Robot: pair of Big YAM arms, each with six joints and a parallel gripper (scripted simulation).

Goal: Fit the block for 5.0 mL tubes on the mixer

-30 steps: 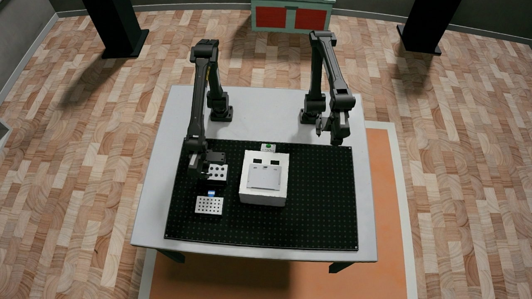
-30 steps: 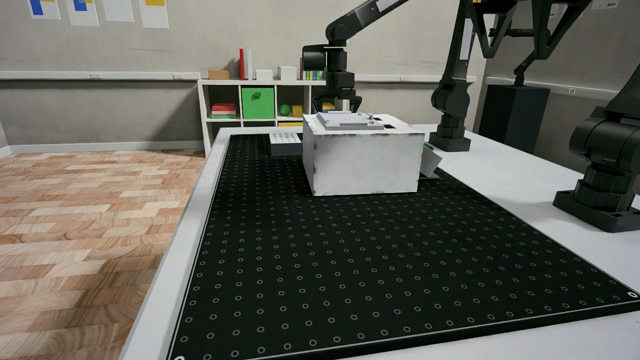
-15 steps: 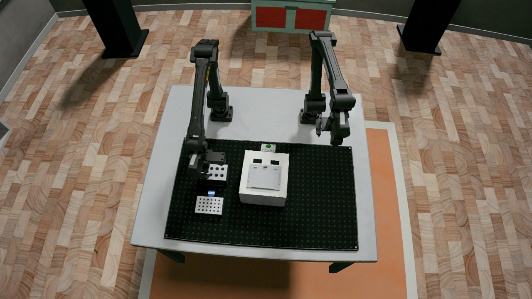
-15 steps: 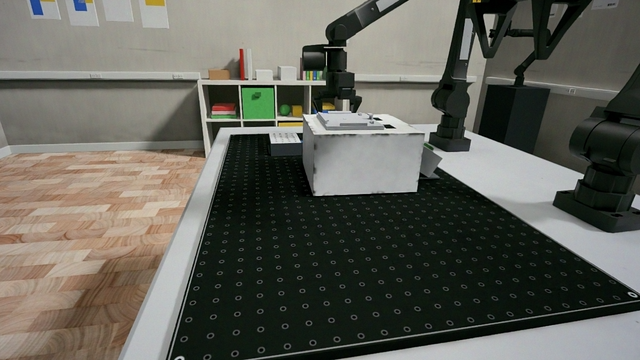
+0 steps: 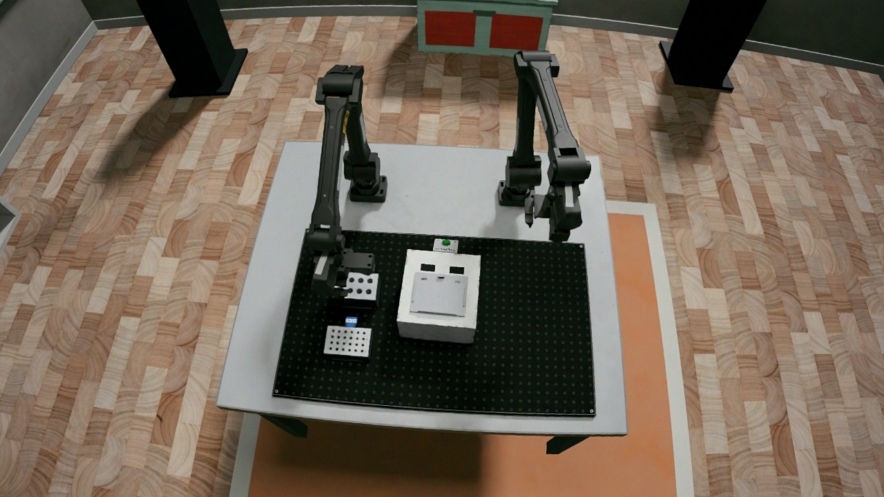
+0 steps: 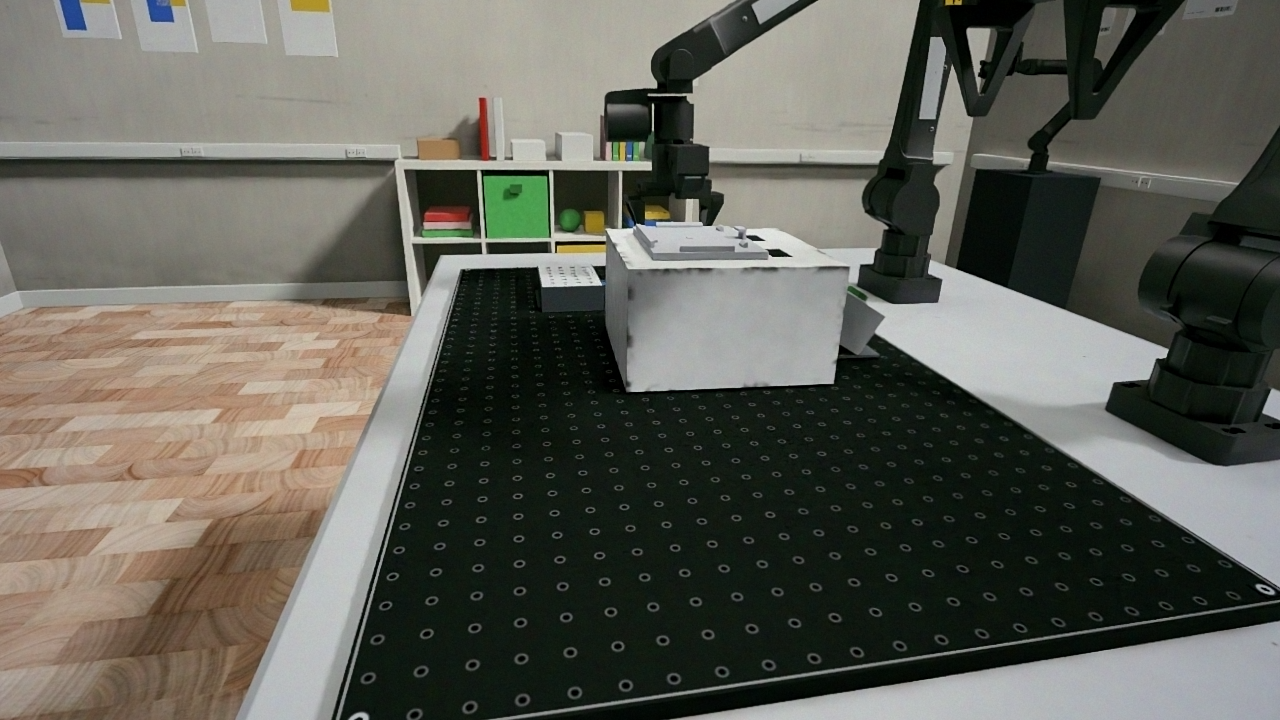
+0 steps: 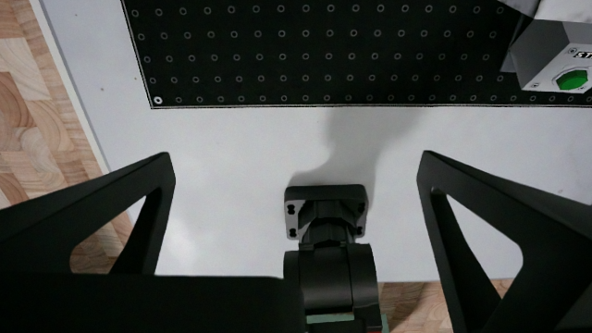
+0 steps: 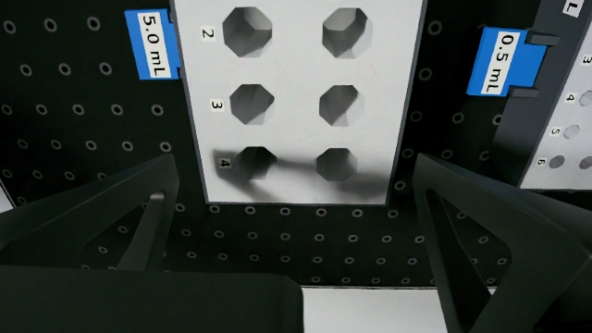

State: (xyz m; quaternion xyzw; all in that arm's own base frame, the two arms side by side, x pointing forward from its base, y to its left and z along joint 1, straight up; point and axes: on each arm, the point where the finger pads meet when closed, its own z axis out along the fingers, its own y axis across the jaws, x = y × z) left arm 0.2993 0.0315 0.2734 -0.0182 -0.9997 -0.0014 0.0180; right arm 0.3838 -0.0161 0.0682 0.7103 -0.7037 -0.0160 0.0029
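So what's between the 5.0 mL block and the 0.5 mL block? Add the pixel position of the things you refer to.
In the right wrist view, the 0.5 mL block's blue lever [image 5: 351, 321] [image 8: 501, 61], over black perforated board [image 8: 432, 51].

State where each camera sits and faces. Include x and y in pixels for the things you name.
Top: high above the bench [image 5: 256, 308] [image 6: 1011, 358] [image 7: 231, 139] [image 8: 370, 305], facing down; shows left arm [image 5: 559, 123] [image 6: 1199, 376] [image 7: 326, 284], right arm [image 5: 329, 166] [image 6: 899, 201].
Exterior: at the bench's end, facing along it; shows both arms.
Left wrist: mounted there, facing down; shows left end effector [image 5: 543, 229] [image 6: 1031, 114] [image 7: 296, 154], arm base [image 5: 512, 196] [image 6: 1190, 431] [image 7: 326, 191].
Right wrist: mounted there, facing 5.0 mL block [image 5: 364, 301] [image 8: 298, 92]; shows right end effector [image 5: 338, 290] [image 6: 674, 220] [image 8: 295, 157].
Top and exterior share the mixer [image 5: 437, 329] [image 6: 725, 326] [image 7: 564, 9].
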